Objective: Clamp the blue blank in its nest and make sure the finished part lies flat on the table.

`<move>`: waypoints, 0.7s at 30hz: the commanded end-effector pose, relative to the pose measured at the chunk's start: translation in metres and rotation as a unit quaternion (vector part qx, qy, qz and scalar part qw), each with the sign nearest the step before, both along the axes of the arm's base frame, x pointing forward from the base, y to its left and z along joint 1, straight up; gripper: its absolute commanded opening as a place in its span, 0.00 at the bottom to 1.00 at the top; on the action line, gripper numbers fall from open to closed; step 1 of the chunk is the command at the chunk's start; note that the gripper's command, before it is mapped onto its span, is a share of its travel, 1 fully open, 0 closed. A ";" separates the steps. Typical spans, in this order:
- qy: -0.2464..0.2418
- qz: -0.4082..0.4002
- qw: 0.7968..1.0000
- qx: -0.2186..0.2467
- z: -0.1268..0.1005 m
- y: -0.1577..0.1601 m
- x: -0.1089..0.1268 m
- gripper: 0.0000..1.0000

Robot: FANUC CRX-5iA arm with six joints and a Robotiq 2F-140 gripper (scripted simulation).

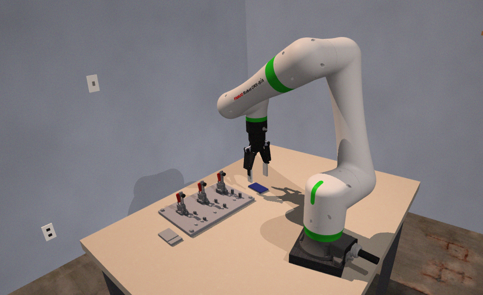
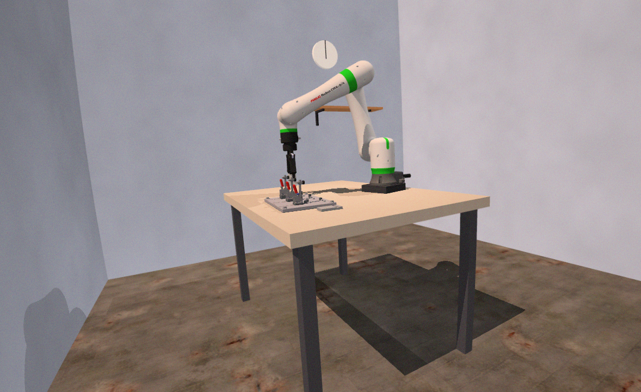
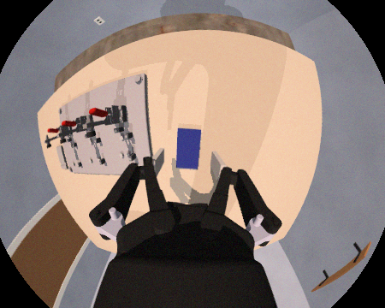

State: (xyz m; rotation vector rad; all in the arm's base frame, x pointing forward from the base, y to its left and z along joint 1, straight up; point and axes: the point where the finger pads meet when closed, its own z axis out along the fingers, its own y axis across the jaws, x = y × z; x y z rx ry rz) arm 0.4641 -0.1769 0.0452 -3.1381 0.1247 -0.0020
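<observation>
Table (image 1: 235, 256) of pale wood, grey-blue walls (image 1: 89, 36), brown floor (image 2: 167, 317).

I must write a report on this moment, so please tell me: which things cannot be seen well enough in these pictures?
- Blue blank: hidden behind the fixture plate and clamps in the exterior view.
- Finished part: its slot is too small to judge in the top view; outside the wrist view.
- Rest pads: too small in every view.
- Gripper: open, above the blank; the gap between them is unclear.

tan table (image 1: 235, 253) with grey fixture plate (image 1: 213, 216), blue blank (image 1: 258, 188), grey finished part (image 1: 170, 236), robot base (image 1: 320, 256)
</observation>
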 end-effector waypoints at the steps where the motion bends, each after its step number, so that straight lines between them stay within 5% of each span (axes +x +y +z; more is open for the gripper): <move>1: 0.000 0.000 1.000 0.000 -0.007 0.000 0.000 0.58; 21: 0.000 0.000 1.000 0.000 -0.017 0.000 0.000 0.58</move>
